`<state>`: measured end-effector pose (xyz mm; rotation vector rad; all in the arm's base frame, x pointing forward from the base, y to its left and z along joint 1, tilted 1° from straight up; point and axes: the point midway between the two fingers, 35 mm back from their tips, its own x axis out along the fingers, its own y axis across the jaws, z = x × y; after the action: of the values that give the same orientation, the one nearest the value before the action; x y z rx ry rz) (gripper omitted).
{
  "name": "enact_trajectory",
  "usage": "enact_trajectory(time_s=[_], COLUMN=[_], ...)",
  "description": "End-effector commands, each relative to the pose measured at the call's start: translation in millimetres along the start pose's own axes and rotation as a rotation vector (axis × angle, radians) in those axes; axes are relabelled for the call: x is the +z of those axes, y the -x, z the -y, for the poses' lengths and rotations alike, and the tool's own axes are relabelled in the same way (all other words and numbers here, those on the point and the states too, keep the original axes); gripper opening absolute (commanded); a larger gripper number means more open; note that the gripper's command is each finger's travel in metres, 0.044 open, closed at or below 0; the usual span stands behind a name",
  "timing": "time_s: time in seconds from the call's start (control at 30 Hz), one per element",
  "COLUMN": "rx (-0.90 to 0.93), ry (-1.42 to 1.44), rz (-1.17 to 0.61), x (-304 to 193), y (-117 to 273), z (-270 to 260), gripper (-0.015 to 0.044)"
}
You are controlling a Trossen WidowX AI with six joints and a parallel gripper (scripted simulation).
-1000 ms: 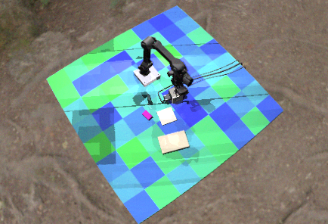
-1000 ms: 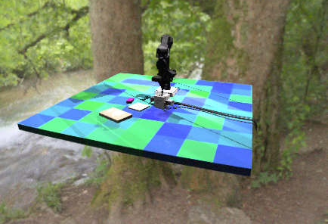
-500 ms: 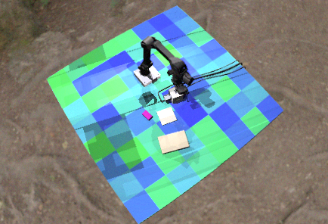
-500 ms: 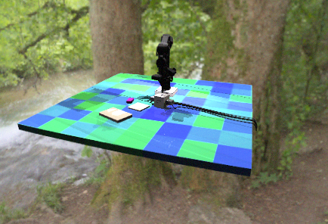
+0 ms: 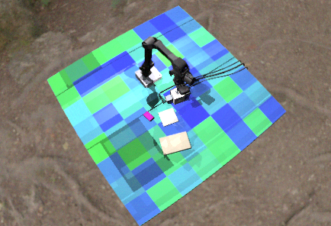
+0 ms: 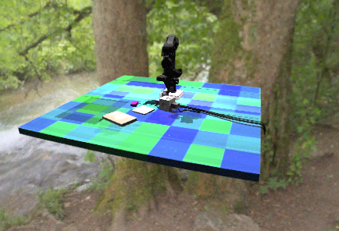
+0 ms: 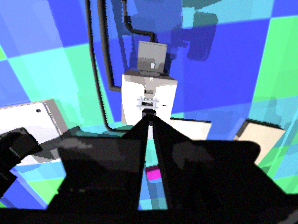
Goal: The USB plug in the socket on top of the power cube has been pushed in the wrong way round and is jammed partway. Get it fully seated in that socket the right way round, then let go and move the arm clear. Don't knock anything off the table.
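The white power cube (image 5: 178, 96) (image 6: 169, 101) (image 7: 149, 95) stands on the checkered table near the arm's base. The USB plug (image 7: 148, 104) sticks up from the socket on the cube's top; it is small and dark with pale edges. My gripper (image 7: 150, 120) (image 5: 181, 88) (image 6: 170, 90) points straight down over the cube, and its two black fingers are shut on the plug. In the top and exterior views the fingers hide the plug. Black cables (image 5: 221, 69) (image 6: 223, 117) (image 7: 95, 60) run from the cube across the table to its right edge.
A white flat pad (image 5: 168, 117) (image 6: 143, 109) and a tan board (image 5: 175, 143) (image 6: 119, 118) lie in front of the cube. A small magenta block (image 5: 149, 116) (image 6: 134, 103) (image 7: 153, 173) lies to their left. The arm's white base plate (image 5: 149, 77) sits behind.
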<state>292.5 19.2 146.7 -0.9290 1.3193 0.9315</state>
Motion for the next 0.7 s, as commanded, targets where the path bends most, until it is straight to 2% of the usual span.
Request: enact_trajectory(time_s=[0.0,0.67], rx=[0.001,0.002], ry=[-0.045,-0.578], rz=[0.0,-0.001], x=[-0.1,-0.2], y=[-0.1,-0.8], z=[-0.3,-0.5], gripper=[0.0,0.0])
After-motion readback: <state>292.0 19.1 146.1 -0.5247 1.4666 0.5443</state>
